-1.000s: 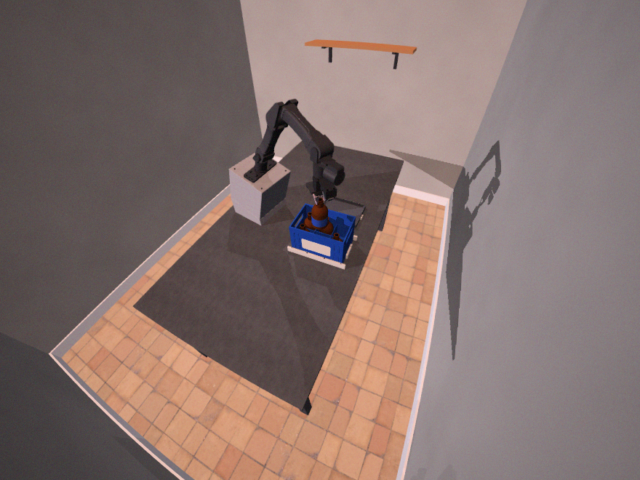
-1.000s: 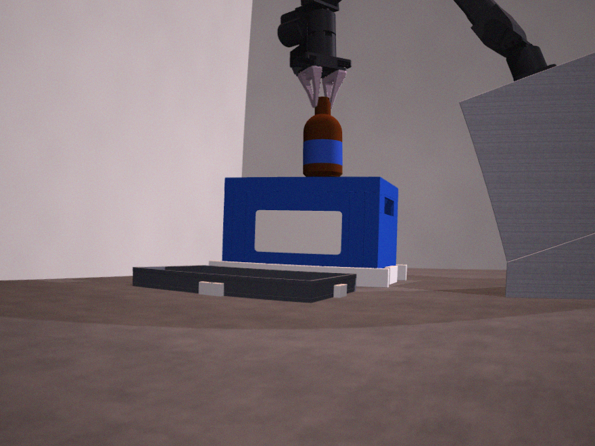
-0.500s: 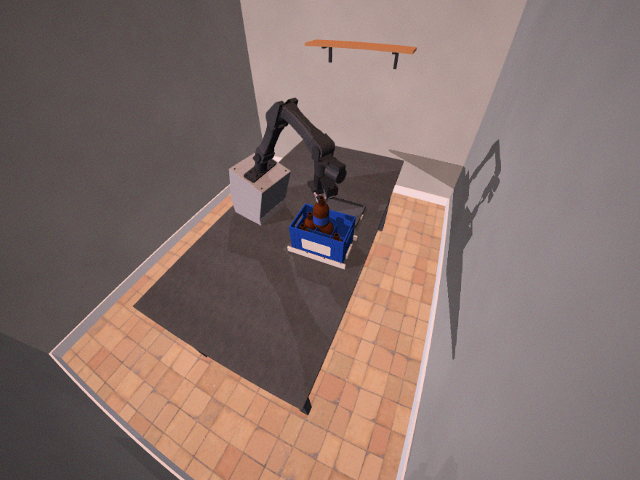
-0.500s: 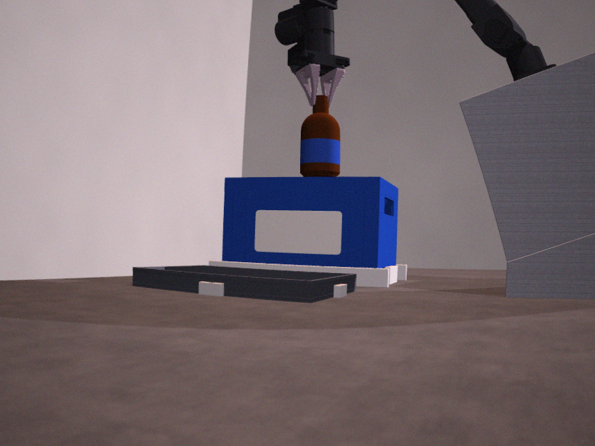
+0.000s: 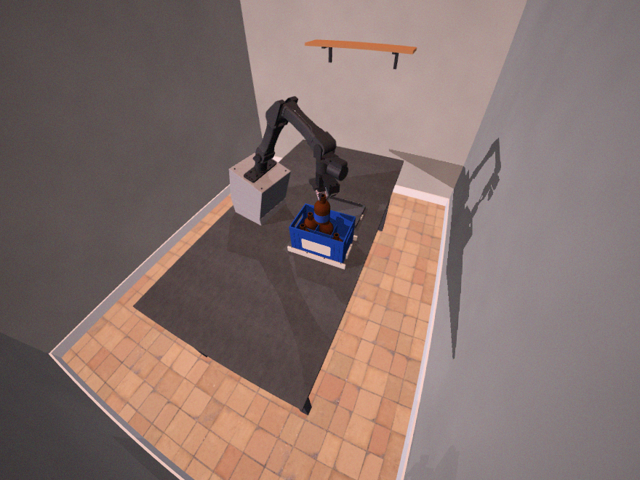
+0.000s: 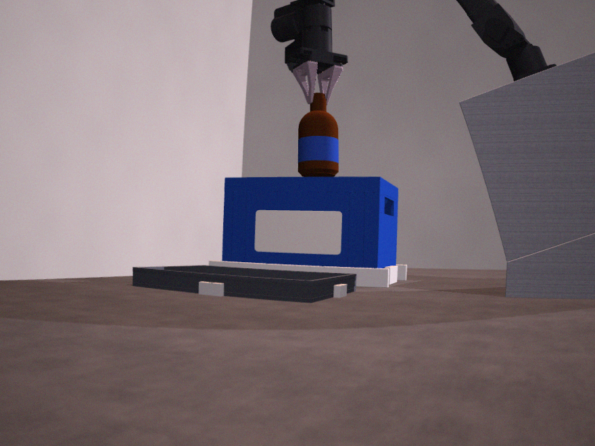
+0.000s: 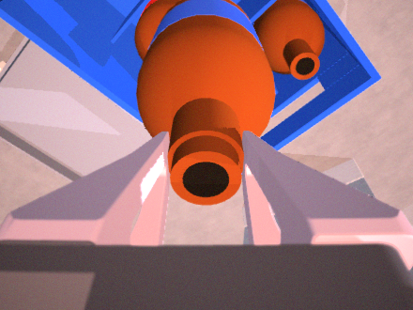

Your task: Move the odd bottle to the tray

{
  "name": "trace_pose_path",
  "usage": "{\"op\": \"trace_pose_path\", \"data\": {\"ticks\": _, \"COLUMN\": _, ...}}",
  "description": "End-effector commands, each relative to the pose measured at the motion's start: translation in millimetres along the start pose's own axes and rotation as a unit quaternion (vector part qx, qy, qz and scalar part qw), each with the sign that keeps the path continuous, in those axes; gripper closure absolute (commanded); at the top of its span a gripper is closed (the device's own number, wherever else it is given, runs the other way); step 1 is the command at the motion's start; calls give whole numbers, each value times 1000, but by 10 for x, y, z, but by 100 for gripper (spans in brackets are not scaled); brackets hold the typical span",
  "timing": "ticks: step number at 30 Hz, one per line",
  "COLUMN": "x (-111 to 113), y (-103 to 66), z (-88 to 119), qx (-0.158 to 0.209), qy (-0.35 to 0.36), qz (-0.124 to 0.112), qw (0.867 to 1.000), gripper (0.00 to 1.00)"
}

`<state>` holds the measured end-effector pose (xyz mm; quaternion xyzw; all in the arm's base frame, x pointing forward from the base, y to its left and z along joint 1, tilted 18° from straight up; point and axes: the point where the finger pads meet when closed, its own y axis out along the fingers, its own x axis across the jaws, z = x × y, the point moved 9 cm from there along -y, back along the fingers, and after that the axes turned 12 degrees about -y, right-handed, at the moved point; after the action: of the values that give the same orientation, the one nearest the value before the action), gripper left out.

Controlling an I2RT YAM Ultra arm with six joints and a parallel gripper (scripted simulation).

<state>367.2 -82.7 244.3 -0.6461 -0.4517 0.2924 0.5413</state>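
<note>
My gripper (image 5: 321, 196) (image 6: 319, 100) (image 7: 206, 144) is shut on the neck of a brown bottle with a blue band (image 5: 321, 208) (image 6: 318, 125) (image 7: 206, 78). The bottle hangs upright with its base about level with the rim of the blue crate (image 5: 348, 245) (image 6: 362, 218) (image 7: 371, 80), or a little above. Other brown bottles stand in the crate; one of them (image 5: 309, 222) is at the left in the top view, another (image 7: 300, 31) at the upper right in the wrist view. The dark tray (image 5: 352, 203) (image 6: 268, 291) lies beside the crate. I cannot compare the neck widths.
White strips (image 5: 315, 259) (image 6: 372, 276) lie around the crate's base. Small light blocks (image 6: 211, 288) sit against the tray's edge. The arm's grey pedestal (image 5: 245, 197) (image 6: 541, 178) stands on the table to one side. An orange shelf (image 5: 360, 46) is on the back wall, high up.
</note>
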Motion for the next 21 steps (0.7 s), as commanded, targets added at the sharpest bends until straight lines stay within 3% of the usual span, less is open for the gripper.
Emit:
{"op": "trace_pose_path", "data": {"ticks": 1, "x": 55, "y": -266, "z": -23, "qx": -46, "qy": 0, "qz": -5, "qw": 999, "gripper": 100}}
{"op": "trace_pose_path", "data": {"ticks": 3, "x": 61, "y": -182, "z": 49, "qx": -31, "qy": 1, "qz": -1, "qw": 1000, "gripper": 100}}
{"op": "trace_pose_path", "data": {"ticks": 6, "x": 106, "y": -246, "z": 57, "qx": -34, "qy": 1, "qz": -2, "qw": 999, "gripper": 100}}
{"op": "trace_pose_path", "data": {"ticks": 8, "x": 125, "y": -186, "z": 93, "qx": -30, "qy": 1, "qz": -2, "qw": 1000, "gripper": 100}}
{"op": "trace_pose_path", "data": {"ticks": 10, "x": 171, "y": -260, "z": 53, "qx": -46, "qy": 0, "qz": -6, "qw": 999, "gripper": 100}}
{"op": "trace_pose_path", "data": {"ticks": 12, "x": 180, "y": -177, "z": 127, "qx": -31, "qy": 1, "qz": -2, "qw": 1000, "gripper": 100}}
{"op": "trace_pose_path", "data": {"ticks": 14, "x": 229, "y": -258, "z": 90, "qx": -46, "qy": 0, "qz": -7, "qw": 999, "gripper": 100}}
{"op": "trace_pose_path", "data": {"ticks": 18, "x": 245, "y": -203, "z": 146, "qx": -36, "qy": 1, "qz": -4, "qw": 999, "gripper": 100}}
{"op": "trace_pose_path", "data": {"ticks": 19, "x": 280, "y": -286, "z": 101, "qx": -50, "qy": 0, "qz": -8, "qw": 999, "gripper": 100}}
{"op": "trace_pose_path", "data": {"ticks": 21, "x": 292, "y": -205, "z": 174, "qx": -36, "qy": 1, "qz": -4, "qw": 999, "gripper": 100}}
